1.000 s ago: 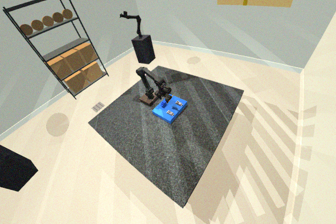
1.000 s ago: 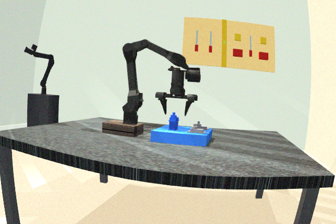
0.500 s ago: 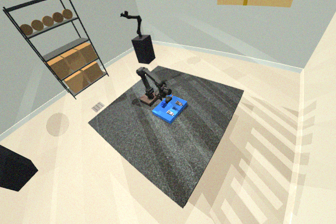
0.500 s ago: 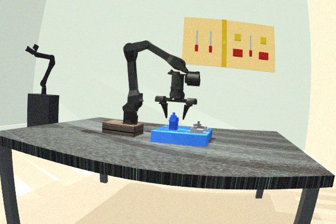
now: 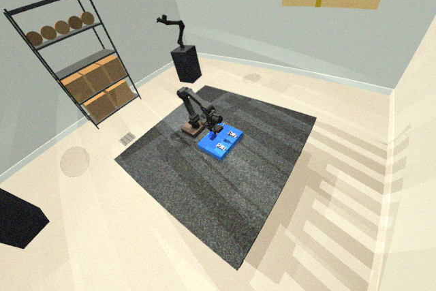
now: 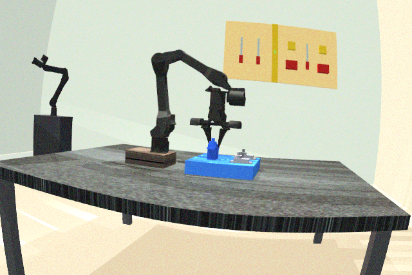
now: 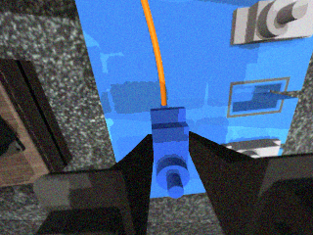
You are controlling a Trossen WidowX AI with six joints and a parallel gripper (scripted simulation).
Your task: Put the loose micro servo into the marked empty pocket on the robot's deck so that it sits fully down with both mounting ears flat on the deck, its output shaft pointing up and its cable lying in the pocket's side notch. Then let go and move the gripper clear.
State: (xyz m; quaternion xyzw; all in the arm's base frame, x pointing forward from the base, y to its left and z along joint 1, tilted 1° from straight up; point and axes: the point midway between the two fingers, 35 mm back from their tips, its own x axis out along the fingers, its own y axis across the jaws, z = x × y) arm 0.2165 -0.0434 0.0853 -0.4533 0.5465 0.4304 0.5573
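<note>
Blue plastic covers both the loose motor and the deck beneath it, and the job looks to be in its early part: the motor stands upright on the deck's top, well apart from the outlined pocket, which has nothing seated in it and lies between two pale motors and already in place. The pincer appears to be grasping the blue motor, one finger along each long side, so the pick-up seems all but made; whether any weight is off the deck cannot be told. Still left are the lift, the carry across, the lowering until both ears lie flat, the laying of the cable in the side notch, the release and the retreat. The motor sits between the fingertips, its shaft pointing up, and its orange cable runs out from the end away from the shaft, free of both fingers, though it could snag or miss the notch on the way down
</note>
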